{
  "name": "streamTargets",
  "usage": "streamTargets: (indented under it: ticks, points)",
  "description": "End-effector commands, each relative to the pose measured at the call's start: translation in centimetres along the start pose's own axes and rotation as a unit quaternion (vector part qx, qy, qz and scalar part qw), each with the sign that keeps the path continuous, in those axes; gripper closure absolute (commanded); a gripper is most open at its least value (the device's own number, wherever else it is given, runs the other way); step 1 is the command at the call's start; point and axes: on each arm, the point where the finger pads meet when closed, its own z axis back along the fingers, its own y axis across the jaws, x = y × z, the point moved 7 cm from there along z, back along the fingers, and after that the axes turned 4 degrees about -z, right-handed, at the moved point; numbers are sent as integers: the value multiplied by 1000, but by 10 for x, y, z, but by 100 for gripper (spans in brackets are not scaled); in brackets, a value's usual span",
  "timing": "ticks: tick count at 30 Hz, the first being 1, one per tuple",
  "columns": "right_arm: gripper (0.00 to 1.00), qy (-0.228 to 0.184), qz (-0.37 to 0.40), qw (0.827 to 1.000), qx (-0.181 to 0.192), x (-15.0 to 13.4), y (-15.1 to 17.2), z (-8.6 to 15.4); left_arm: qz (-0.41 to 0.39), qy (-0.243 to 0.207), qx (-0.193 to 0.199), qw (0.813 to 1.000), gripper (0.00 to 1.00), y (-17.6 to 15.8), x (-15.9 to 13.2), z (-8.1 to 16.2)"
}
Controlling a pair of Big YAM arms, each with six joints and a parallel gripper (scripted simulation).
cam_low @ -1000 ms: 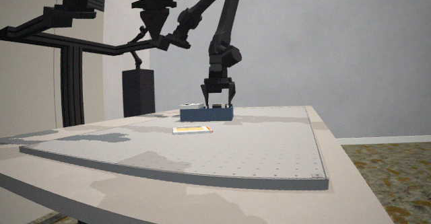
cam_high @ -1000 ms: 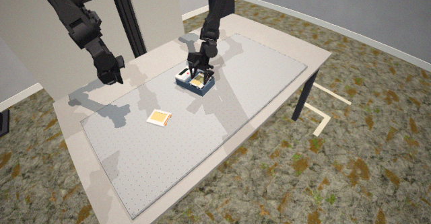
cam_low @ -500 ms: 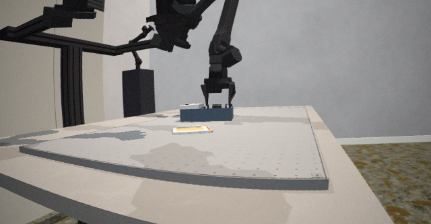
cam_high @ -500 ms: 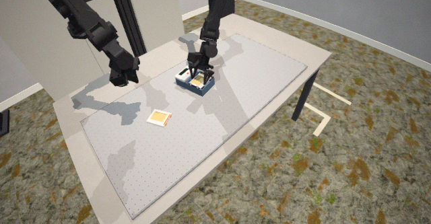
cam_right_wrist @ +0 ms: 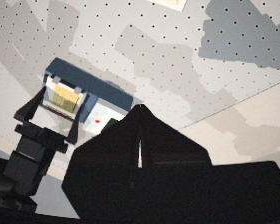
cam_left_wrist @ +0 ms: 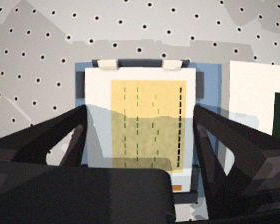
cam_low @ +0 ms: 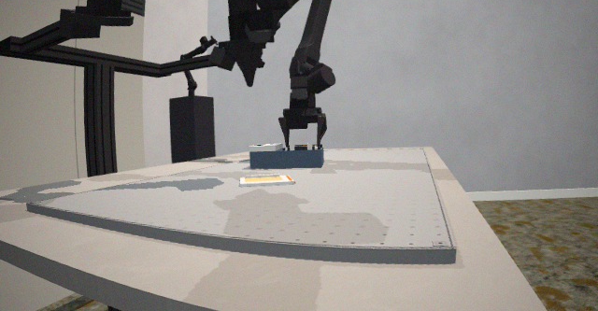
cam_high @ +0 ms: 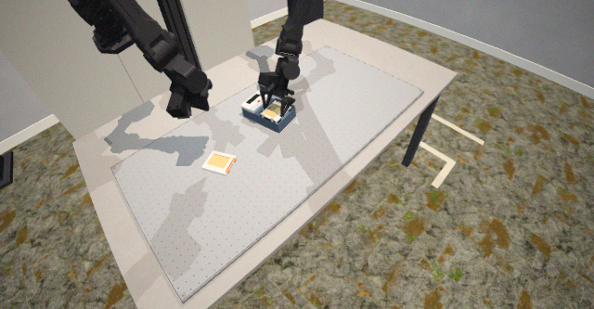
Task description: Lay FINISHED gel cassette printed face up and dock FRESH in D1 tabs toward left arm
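At the dock D1 (cam_high: 264, 122) (cam_low: 286, 160) (cam_left_wrist: 213, 85) (cam_right_wrist: 91, 82): boxy blue walls, with a raised white panel (cam_high: 253, 101) (cam_low: 265, 148) (cam_left_wrist: 251, 85) (cam_right_wrist: 102, 116) at ten o'clock from the bay, top view. Inside the bay, FINISHED (cam_high: 272, 110) (cam_low: 301, 148) (cam_left_wrist: 148, 125) (cam_right_wrist: 66, 97), flat white frame around a yellow gel window, green and black dashes printed face up. Down on the perforated, matte grey deck (cam_high: 371, 96) (cam_low: 140, 208) (cam_left_wrist: 21, 30) (cam_right_wrist: 261, 75), FRESH (cam_high: 219, 161) (cam_low: 266, 179) (cam_right_wrist: 171, 4), lying at about half past seven from D1, orange along one edge.

Left gripper (cam_high: 275, 109) (cam_low: 304, 148) (cam_left_wrist: 140, 107) (cam_right_wrist: 65, 98) pointing straight down, clamped across FINISHED by its side edges. Right gripper (cam_high: 187, 109) (cam_low: 249, 84) (cam_right_wrist: 140, 106) clenched on nothing, raised at nine o'clock from D1, tips downward.

Tight beside the white panel for one left finger; pale hooks at twelve o'clock of FINISHED, left wrist view. Wide run of deck toward four o'clock from D1, top view; much nearer the edge toward eleven.
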Motion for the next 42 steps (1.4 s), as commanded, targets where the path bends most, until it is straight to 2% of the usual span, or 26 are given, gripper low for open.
streamTargets:
  ticks: [1,7,14,23,27,31,40,42]
  points:
    - [100,2,-48,999,15,-9,19,-12,-1,-3,2,1000,100,2,4,1]
    - [100,20,-105,994,20,-29,30,-29,-1,-3,2,1000,100,2,4,1]
    - [100,30,-134,990,21,-47,38,-43,-1,-3,2,1000,100,2,4,1]
    - [100,58,-218,974,19,-79,49,-68,-1,-3,2,1000,100,2,4,1]
    - [100,58,-218,974,19,-87,51,-73,-1,-3,2,1000,100,2,4,1]
    - [100,77,-273,959,13,-102,53,-84,-1,-3,2,1000,100,2,4,1]
    - [100,77,-273,959,13,-140,59,-107,-1,-3,2,1000,100,2,4,1]
    - [100,77,-273,959,13,-140,59,-107,-1,-3,2,1000,100,2,4,1]
